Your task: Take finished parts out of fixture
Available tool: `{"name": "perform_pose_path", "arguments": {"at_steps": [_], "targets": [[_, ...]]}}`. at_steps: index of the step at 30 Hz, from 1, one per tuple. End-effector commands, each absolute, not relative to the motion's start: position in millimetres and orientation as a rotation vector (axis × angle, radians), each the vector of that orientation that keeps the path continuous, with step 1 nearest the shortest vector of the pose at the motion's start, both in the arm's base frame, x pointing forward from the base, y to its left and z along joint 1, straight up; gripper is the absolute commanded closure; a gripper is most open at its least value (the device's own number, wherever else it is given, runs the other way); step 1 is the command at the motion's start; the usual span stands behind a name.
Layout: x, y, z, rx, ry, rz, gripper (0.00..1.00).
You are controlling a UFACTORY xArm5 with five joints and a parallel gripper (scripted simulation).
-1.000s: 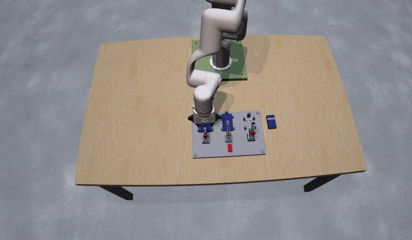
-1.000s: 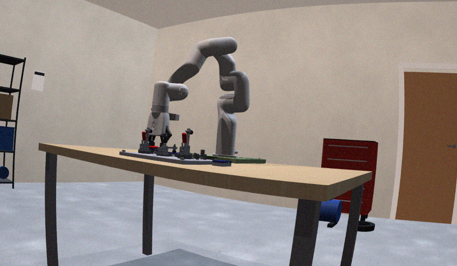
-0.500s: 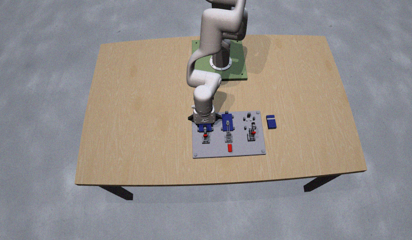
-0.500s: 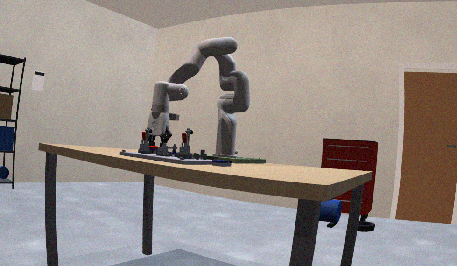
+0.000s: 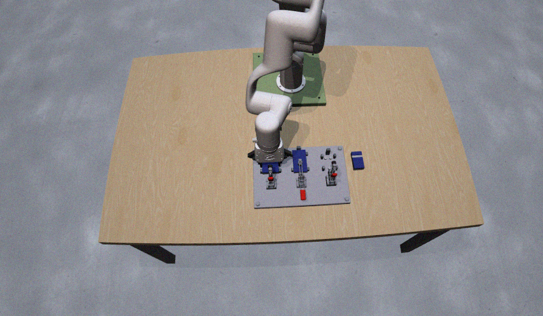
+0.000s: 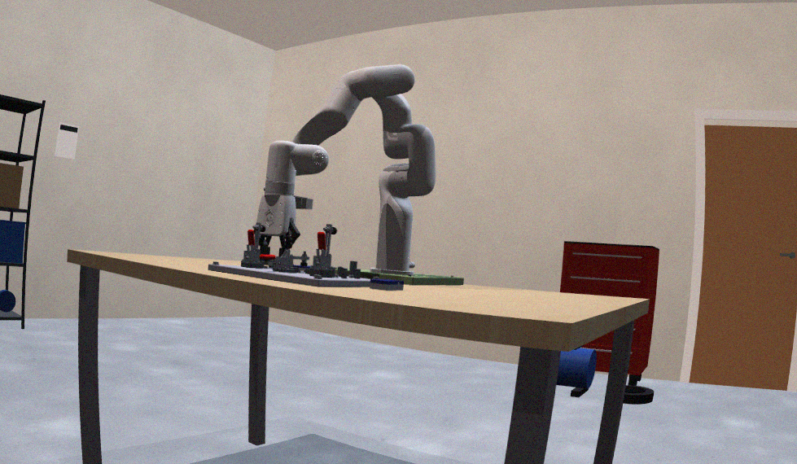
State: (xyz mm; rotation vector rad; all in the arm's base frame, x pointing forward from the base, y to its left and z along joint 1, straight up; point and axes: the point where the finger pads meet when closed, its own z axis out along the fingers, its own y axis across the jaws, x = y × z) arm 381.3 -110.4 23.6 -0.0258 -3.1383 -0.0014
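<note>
While the pincer (image 5: 269, 164) pinches the left blue part (image 5: 270, 168) in the grey plate (image 5: 261, 196), a slotted part (image 5: 357, 159) lies flat beyond the plate's right edge on the worktop (image 5: 178, 157).

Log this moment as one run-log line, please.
gripper: jaws shut on left-station blue part | middle part: clamped | right station: empty, clamp open | slotted part: flat on table

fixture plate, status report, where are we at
Gripper shut on blue part in left station. One slotted part already flat on table. Middle part clamped, lever down. Nothing in the way.
</note>
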Motion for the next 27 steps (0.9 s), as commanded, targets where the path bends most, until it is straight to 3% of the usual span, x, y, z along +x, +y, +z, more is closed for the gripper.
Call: {"name": "perform_pose_path", "arguments": {"at_steps": [1,27], "targets": [[383,-111,27,-0.026,-3.143,0.001,1.00],[383,-111,51,-0.026,-3.143,0.001,1.00]]}}
